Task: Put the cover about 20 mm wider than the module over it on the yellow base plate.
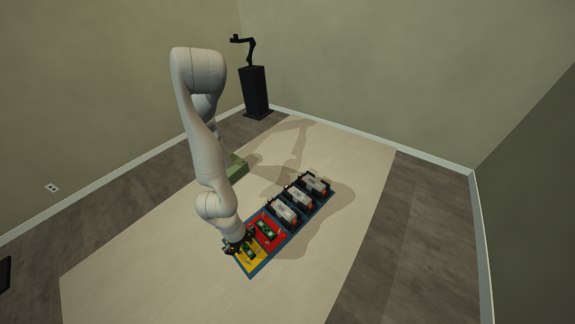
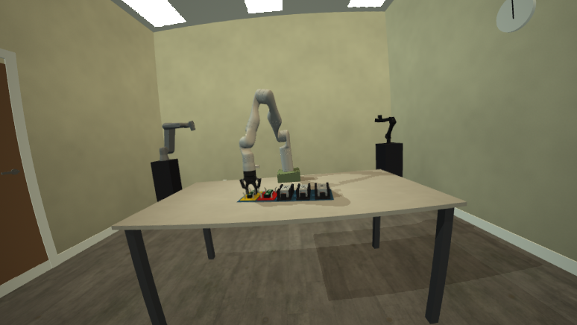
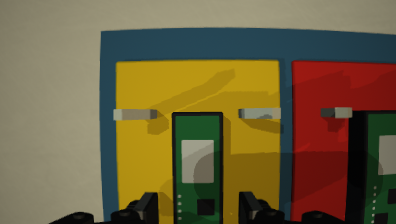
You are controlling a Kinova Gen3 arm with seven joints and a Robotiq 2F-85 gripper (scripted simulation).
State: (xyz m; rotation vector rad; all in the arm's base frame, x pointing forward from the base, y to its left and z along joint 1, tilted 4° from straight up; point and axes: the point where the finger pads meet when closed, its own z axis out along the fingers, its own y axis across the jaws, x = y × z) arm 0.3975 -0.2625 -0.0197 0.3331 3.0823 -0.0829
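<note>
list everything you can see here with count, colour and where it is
table: 1, beige top, black legs, mid room
tray: 1, blue, on the table
yellow plate: 1, yellow, end of the tray
red plate: 1, red, beside the yellow plate
modules: 2, green; one on the yellow plate, one on the red plate
covers: 3, pale grey, in black holders in a row past the red plate
grey tabs: 3 in the wrist view, beside the modules
other arms on black pedestals: 2, one grey, one black
clock: 1, pale, right wall
door: 1, brown, left wall
robot arm: 1, white, green base
claw: 1, black, half open, straddling the module on the yellow plate, holding nothing
</note>
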